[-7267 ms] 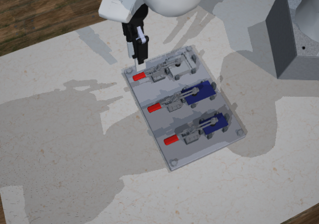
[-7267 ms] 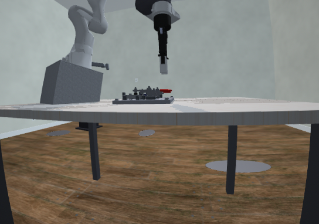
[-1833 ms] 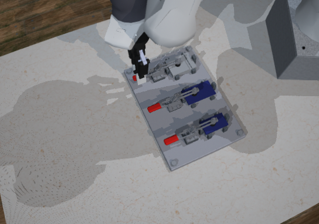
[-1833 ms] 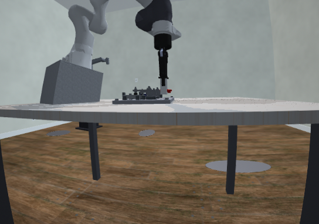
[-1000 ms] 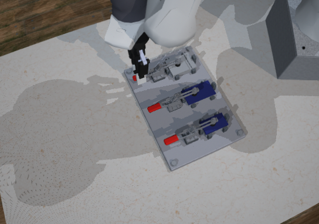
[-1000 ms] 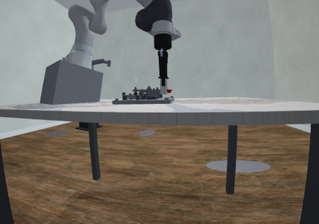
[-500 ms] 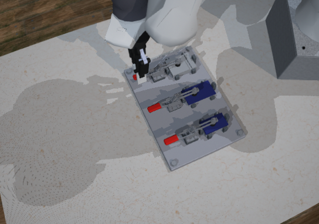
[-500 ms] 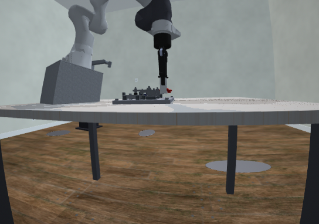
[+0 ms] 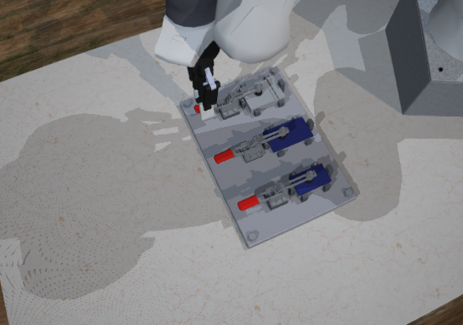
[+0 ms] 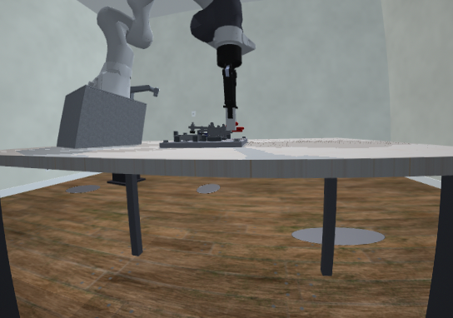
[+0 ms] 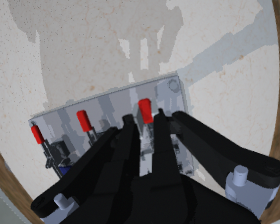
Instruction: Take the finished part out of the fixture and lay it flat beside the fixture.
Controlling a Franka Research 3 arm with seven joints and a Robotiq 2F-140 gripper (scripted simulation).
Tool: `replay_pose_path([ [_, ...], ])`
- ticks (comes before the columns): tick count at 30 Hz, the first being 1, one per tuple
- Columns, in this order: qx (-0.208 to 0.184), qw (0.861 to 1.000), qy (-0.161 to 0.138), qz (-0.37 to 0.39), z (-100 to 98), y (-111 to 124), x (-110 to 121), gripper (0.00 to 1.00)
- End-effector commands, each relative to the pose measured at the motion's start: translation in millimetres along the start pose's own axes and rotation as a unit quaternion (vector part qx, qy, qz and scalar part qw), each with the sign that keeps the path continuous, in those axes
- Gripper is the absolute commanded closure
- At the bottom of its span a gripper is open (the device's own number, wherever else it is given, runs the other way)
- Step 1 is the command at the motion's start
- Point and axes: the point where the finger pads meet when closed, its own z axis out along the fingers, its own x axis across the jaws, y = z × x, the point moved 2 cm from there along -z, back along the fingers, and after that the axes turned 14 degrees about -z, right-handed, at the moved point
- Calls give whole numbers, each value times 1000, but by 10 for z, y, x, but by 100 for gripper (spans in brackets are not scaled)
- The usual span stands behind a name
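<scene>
The grey fixture plate [image 9: 265, 154] lies on the table with three toggle clamps. The grey finished part [image 9: 263, 99] sits in the far station under its clamp. Two blue blanks [image 9: 289, 133] [image 9: 312, 179] sit clamped in the middle and near stations. My gripper [image 9: 207, 103] points down at the far clamp's lever end and is shut on its red handle [image 9: 197, 108]. In the wrist view my fingers close around that red handle [image 11: 145, 111]. In the side view the gripper [image 10: 230, 121] stands upright over the fixture [image 10: 204, 142].
The other two red clamp handles [image 9: 224, 156] [image 9: 248, 202] stick out toward the plate's left edge. The grey robot pedestal [image 9: 419, 48] stands at the back right. The table edge runs behind the fixture.
</scene>
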Motion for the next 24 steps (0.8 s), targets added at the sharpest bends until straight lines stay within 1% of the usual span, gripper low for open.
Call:
replay_pose_path([
  [1, -2, 1000, -1, 0, -48, 36, 2, 100],
  [24, -2, 1000, -1, 0, -166, 179, -33, 100],
])
